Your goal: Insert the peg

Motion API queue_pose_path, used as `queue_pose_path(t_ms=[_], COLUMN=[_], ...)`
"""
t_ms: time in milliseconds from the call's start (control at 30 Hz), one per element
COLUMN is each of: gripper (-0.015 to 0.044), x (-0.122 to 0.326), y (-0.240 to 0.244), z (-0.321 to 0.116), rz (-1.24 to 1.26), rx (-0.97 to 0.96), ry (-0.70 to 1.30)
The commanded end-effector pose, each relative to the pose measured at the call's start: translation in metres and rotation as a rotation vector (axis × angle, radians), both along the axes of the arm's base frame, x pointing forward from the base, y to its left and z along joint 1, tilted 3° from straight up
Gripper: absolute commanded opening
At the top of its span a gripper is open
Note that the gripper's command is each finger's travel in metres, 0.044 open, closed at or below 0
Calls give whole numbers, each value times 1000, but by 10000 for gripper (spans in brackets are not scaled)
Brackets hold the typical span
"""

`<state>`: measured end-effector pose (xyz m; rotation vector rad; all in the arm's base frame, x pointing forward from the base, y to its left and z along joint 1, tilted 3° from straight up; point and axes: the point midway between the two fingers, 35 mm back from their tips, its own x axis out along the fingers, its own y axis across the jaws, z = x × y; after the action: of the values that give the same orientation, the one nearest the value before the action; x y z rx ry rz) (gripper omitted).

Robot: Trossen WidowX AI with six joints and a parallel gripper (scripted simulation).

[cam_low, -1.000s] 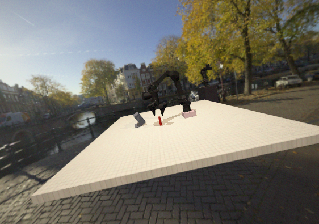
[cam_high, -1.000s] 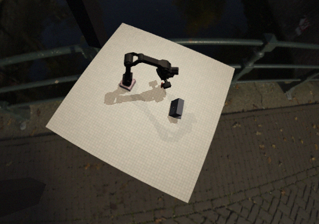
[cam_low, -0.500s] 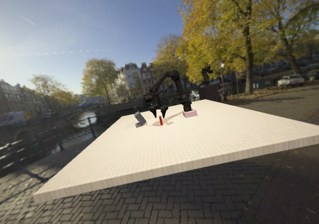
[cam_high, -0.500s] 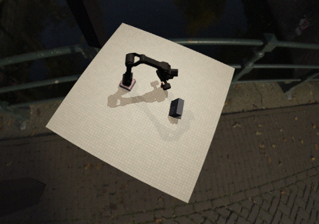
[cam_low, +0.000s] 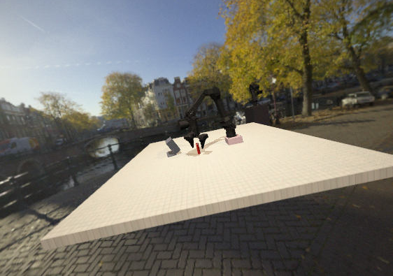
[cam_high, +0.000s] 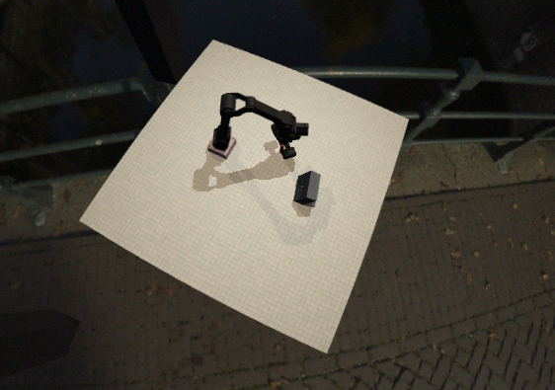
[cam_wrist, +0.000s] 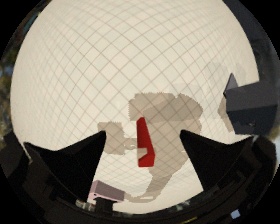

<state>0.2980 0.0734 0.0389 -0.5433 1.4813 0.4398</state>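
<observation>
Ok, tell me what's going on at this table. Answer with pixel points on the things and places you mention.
A black robot arm has its open gripper (cam_high: 287, 152) (cam_low: 197, 147) (cam_wrist: 144, 135) just above a red peg (cam_low: 198, 149) (cam_wrist: 145, 145), fingers on either side, holding nothing. The peg stands upright on the tabletop (cam_high: 198, 250) (cam_low: 210, 180) (cam_wrist: 91, 75). The dark grey sloped panel (cam_high: 309, 187) (cam_low: 173, 145) (cam_wrist: 251, 111) stands nearby, and the peg has yet to be picked up and inserted.

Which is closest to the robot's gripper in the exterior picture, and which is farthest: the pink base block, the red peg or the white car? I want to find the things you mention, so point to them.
Nearest to the gripper (cam_high: 287, 147) (cam_low: 197, 146) (cam_wrist: 143, 134) first:
1. Red peg (cam_low: 198, 149) (cam_wrist: 145, 145), standing just below the fingertips.
2. Pink base block (cam_high: 226, 154) (cam_low: 234, 140) (cam_wrist: 108, 191), under the arm, right in the picture.
3. White car (cam_low: 358, 99), far right, beyond the table.
</observation>
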Motion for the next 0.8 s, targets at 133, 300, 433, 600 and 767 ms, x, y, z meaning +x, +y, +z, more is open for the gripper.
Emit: queue_pose_path(t_ms=[133,300,433,600,767], gripper=[414,282,177,46,0], x=[0,0,0,0,0], y=[0,0,0,0,0], z=[-2,-2,-2,-2,-2], rz=[0,0,0,0,0], rx=[-1,-1,-1,-1,-1], ry=[2,2,2,2,2])
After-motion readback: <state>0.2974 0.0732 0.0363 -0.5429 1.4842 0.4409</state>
